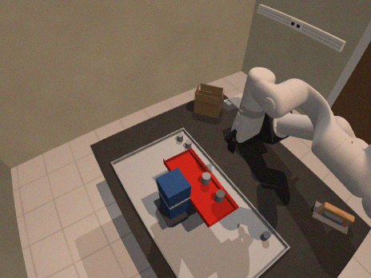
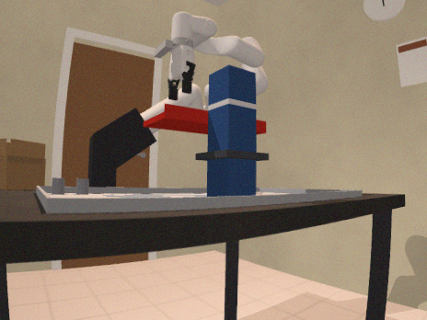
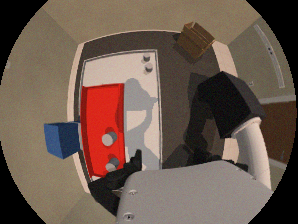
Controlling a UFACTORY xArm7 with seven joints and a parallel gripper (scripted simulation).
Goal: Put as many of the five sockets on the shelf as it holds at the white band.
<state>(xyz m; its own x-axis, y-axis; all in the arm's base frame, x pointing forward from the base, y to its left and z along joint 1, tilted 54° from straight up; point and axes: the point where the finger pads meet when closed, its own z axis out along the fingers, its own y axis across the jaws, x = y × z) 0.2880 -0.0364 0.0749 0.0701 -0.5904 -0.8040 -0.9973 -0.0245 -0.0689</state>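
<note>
The red shelf [image 1: 188, 169] [image 2: 184, 119] [image 3: 100, 110] sits on the blue post [image 1: 173, 184] [image 2: 231, 138] [image 3: 61, 139], just under the white band [image 2: 230, 103]. Two grey sockets [image 1: 205, 178] [image 1: 219, 195] [image 3: 107, 139] stand upright on the shelf inside its rim. Two more sockets [image 1: 179, 138] [image 1: 188, 144] [image 2: 57, 185] [image 3: 147, 60] stand at the tray's far corner. A third socket [image 1: 265, 236] stands at the tray's near right corner. My gripper [image 1: 230, 140] [image 2: 180, 85] is open and empty, above the table beside the shelf's far end.
The white tray [image 1: 132, 172] [image 2: 138, 200] lies on the dark table [image 1: 120, 141]. A cardboard box [image 1: 209, 100] [image 2: 18, 163] [image 3: 194, 39] stands at the table's far edge. An orange-handled tool [image 1: 335, 213] lies at the right. A dark collar [image 2: 232, 156] rings the post below the shelf.
</note>
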